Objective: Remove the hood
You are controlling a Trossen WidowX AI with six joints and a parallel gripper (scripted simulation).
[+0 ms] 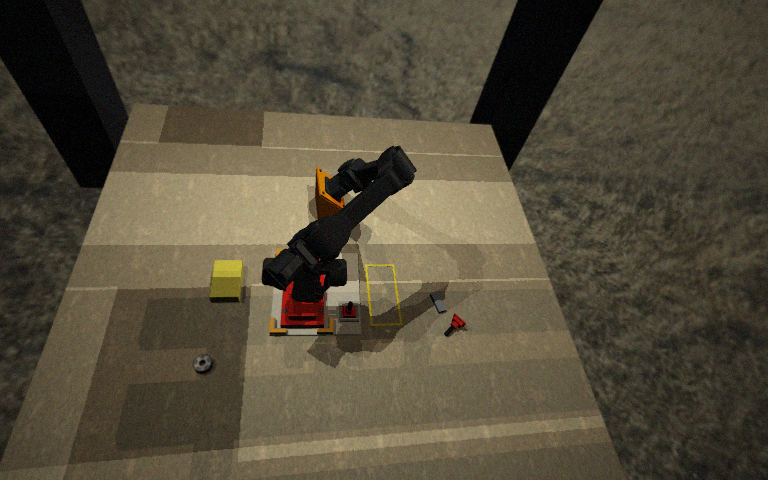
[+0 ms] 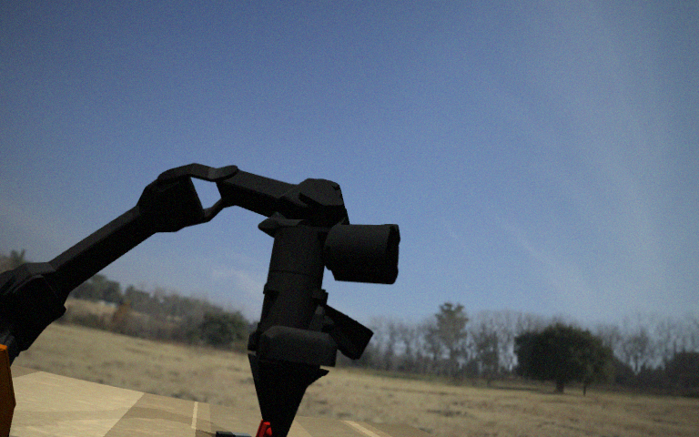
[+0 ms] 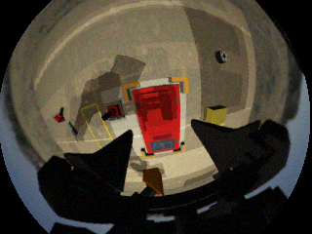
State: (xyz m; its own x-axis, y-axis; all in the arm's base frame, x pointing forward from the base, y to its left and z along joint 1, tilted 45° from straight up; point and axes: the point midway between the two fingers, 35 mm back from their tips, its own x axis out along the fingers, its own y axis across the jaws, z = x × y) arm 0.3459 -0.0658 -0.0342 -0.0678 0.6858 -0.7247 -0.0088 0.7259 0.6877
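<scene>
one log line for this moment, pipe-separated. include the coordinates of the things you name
gripper (image 1: 308, 291) (image 3: 162, 128): open, nothing held | above red toy car (image 1: 303, 311) (image 3: 157, 114) | marked area (image 1: 368, 294) (image 3: 104, 128): no hood inside
</scene>
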